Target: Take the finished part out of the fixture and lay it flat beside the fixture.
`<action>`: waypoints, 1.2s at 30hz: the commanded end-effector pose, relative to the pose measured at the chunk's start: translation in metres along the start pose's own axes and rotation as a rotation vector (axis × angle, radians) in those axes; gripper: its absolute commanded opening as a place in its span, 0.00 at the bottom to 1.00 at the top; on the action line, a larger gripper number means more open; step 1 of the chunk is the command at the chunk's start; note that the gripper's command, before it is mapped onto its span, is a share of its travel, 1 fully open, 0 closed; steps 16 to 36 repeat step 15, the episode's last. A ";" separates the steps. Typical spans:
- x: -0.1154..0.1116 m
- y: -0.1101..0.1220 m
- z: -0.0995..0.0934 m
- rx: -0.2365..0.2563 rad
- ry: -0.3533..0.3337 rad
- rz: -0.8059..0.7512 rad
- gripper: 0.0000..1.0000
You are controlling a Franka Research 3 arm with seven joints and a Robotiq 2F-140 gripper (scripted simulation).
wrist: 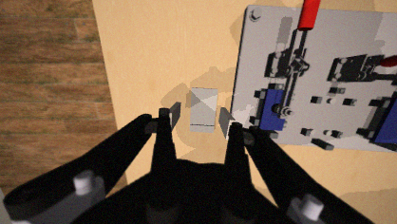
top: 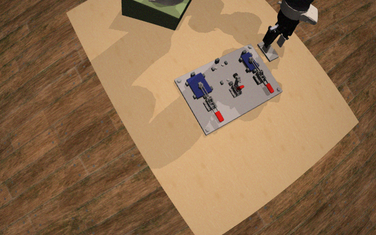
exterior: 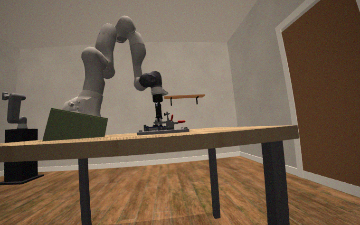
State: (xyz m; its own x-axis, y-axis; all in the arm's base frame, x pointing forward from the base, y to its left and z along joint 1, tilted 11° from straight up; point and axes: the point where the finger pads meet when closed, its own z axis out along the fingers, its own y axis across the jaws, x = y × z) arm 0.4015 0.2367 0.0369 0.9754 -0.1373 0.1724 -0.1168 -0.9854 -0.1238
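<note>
Wrist cam shows the black gripper (wrist: 199, 124) fingers open, clear of the flat grey metal block (wrist: 203, 110) on the wooden counter (wrist: 157, 57); top view half hides it.

My gripper (wrist: 199, 112) hangs parted and holds nothing, a gap on either side of the grey part (wrist: 203, 110) lying flat below it. Just beside the part, the fixture (wrist: 247, 62) edge blocks that side; its near blue blank (wrist: 271, 103) and clamp (wrist: 291, 62) stand up there. Away from the fixture, bare bench (wrist: 142, 62) runs to the bench's edge.
</note>
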 end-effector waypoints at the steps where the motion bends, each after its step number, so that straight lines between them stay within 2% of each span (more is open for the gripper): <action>1: -0.004 0.006 -0.008 0.005 -0.029 -0.039 0.47; 6: -0.003 0.006 -0.030 0.005 -0.029 -0.039 0.47; 36: -0.003 0.006 -0.030 0.005 -0.029 -0.039 0.47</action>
